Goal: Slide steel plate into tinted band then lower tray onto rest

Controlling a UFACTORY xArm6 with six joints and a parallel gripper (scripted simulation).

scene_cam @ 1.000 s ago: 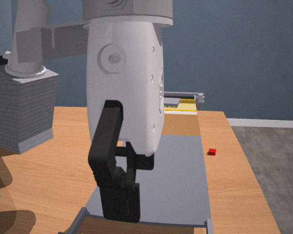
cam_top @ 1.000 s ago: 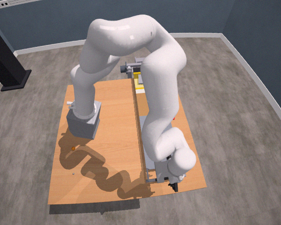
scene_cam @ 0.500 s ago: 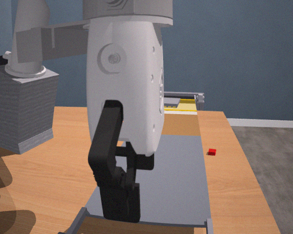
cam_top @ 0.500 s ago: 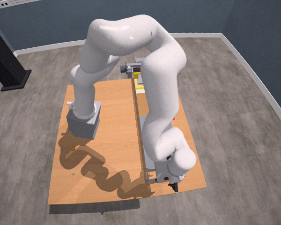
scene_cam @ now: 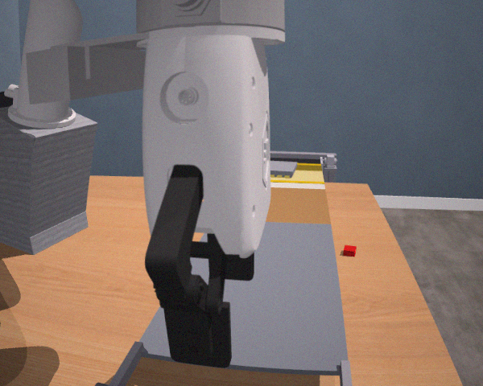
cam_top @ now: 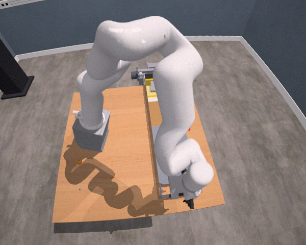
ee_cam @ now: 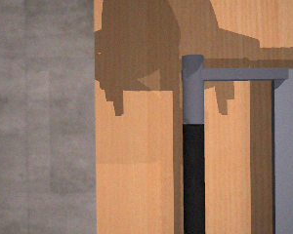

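The long grey tray (scene_cam: 283, 286) lies along the right side of the wooden table (cam_top: 116, 147). At its far end the small grey steel plate (scene_cam: 282, 167) lies flat on the yellow tinted band (scene_cam: 306, 173); it also shows from above (cam_top: 152, 85). The arm hides part of it, so I cannot tell its gap to the lines. My gripper (scene_cam: 196, 332) (cam_top: 189, 203) is open and empty at the tray's near end. The wrist view shows the tray's handle bar (ee_cam: 193, 146), grey with a black grip, below me; my fingers do not show there.
A small red block (scene_cam: 349, 250) sits on the table right of the tray. The arm's grey base block (cam_top: 91, 131) stands at the left. The tray's pivot fixture (cam_top: 141, 73) is at the far end. The table's near edge is close beneath my gripper.
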